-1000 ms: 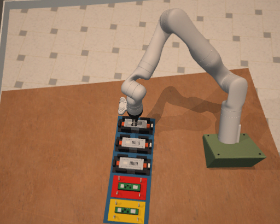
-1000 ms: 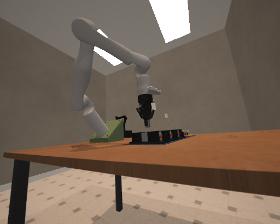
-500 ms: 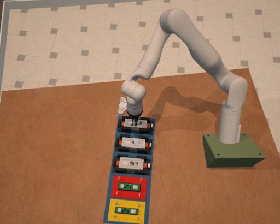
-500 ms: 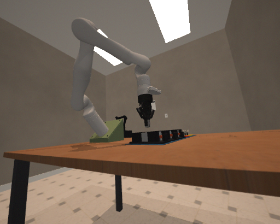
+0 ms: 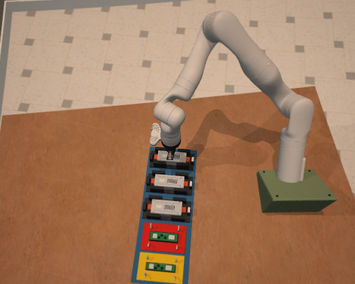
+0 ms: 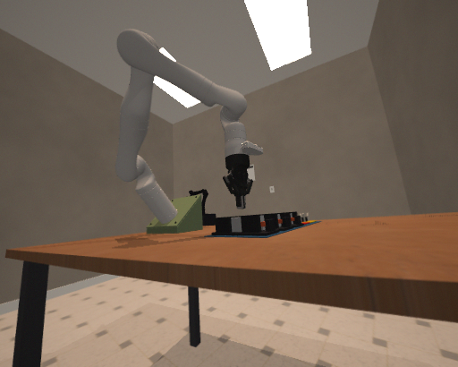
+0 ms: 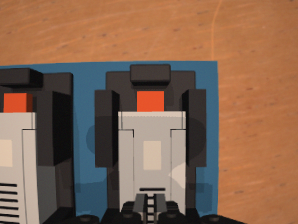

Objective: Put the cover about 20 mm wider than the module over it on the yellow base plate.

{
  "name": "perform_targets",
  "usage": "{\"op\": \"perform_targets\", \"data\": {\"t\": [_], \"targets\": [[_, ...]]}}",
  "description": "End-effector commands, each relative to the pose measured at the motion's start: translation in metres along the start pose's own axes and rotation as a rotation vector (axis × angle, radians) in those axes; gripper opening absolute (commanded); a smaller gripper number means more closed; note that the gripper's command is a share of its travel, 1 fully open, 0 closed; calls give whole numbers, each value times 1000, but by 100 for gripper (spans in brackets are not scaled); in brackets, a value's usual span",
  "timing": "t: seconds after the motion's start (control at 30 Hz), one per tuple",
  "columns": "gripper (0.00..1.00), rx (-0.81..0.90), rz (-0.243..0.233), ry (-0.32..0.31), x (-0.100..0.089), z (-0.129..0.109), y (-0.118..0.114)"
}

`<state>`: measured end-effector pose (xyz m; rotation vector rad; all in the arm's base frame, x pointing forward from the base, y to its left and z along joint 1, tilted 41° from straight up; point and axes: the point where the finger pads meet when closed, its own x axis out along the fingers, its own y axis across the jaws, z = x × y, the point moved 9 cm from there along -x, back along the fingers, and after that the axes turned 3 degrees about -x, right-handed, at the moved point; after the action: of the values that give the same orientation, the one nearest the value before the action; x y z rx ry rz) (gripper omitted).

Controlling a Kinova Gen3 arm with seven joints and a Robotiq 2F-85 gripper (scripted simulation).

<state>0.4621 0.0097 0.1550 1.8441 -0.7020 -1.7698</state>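
Observation:
Three grey covers sit in black holders in a row on a blue strip: the far one (image 5: 172, 157), the middle one (image 5: 169, 181) and the near one (image 5: 167, 206). The yellow base plate (image 5: 160, 267) at the strip's near end carries a green module (image 5: 160, 267). My gripper (image 5: 169, 154) hangs a little above the far cover, clear of it in the side view (image 6: 240, 203). In the wrist view the fingers stand together with nothing between them, over the far cover (image 7: 151, 160). The middle cover (image 7: 12, 165) shows at the left edge.
A red plate (image 5: 163, 237) with its own green module lies between the near holder and the yellow plate. The arm's green base (image 5: 295, 194) stands to the right of the strip. Thin pins stand at the corners of both plates.

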Motion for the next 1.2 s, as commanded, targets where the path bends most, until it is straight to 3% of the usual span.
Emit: {"op": "perform_targets", "data": {"t": [0.0, 1.17], "targets": [[100, 0, -1, 2, -1, 0, 0], [100, 0, -1, 2, 3, 0, 0]]}}
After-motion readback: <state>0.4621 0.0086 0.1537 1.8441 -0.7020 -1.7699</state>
